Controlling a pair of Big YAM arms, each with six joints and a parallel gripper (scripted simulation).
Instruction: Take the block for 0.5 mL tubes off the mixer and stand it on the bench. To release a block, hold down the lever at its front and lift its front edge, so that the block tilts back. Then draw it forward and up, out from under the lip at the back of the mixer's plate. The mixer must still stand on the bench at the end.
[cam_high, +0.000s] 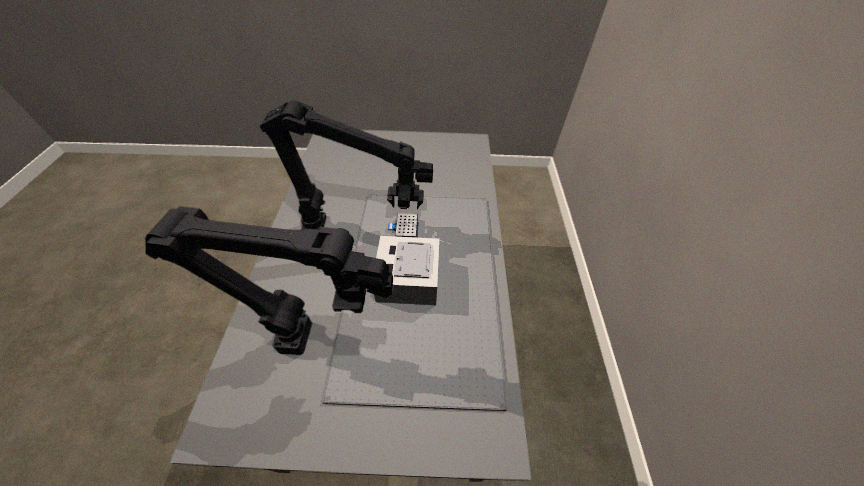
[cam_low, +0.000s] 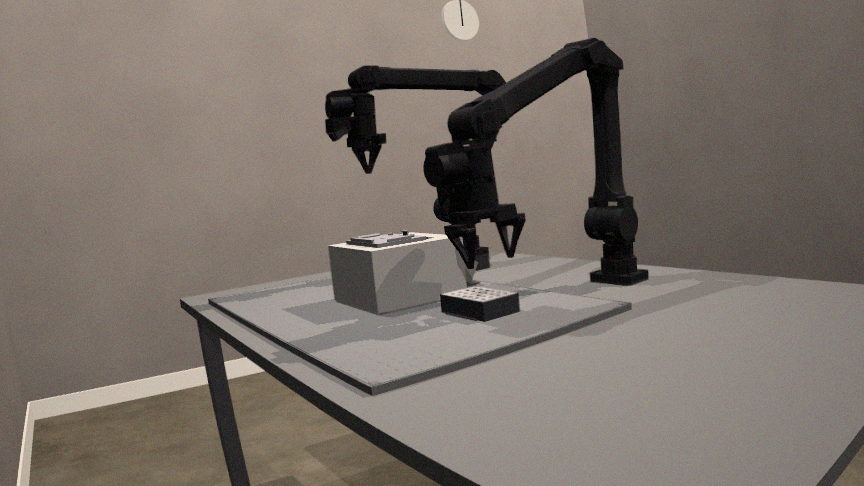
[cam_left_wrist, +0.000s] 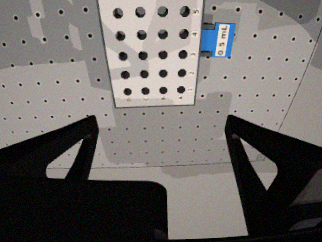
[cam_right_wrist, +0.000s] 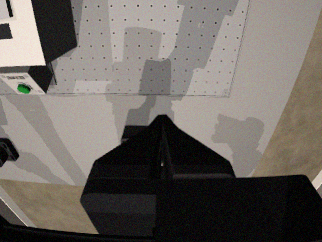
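The block for 0.5 mL tubes (cam_high: 406, 224) is a dark block with a pale top full of holes and a blue label (cam_left_wrist: 218, 40) on one side. It stands flat on the perforated bench plate beside the white mixer (cam_high: 409, 265), apart from it. It also shows in the exterior view (cam_low: 479, 302) and the left wrist view (cam_left_wrist: 151, 33). My left gripper (cam_low: 486, 238) is open and empty, hovering above the block without touching it. My right gripper (cam_low: 366, 160) is shut on nothing, high above the mixer's far side. The mixer's top plate (cam_low: 386, 239) is bare.
The mixer (cam_low: 392, 268) stands upright on the perforated plate (cam_high: 422, 338). Its corner with a green button (cam_right_wrist: 24, 88) shows in the right wrist view. The arm bases (cam_high: 291, 338) (cam_high: 312, 214) stand along one long edge of the table.
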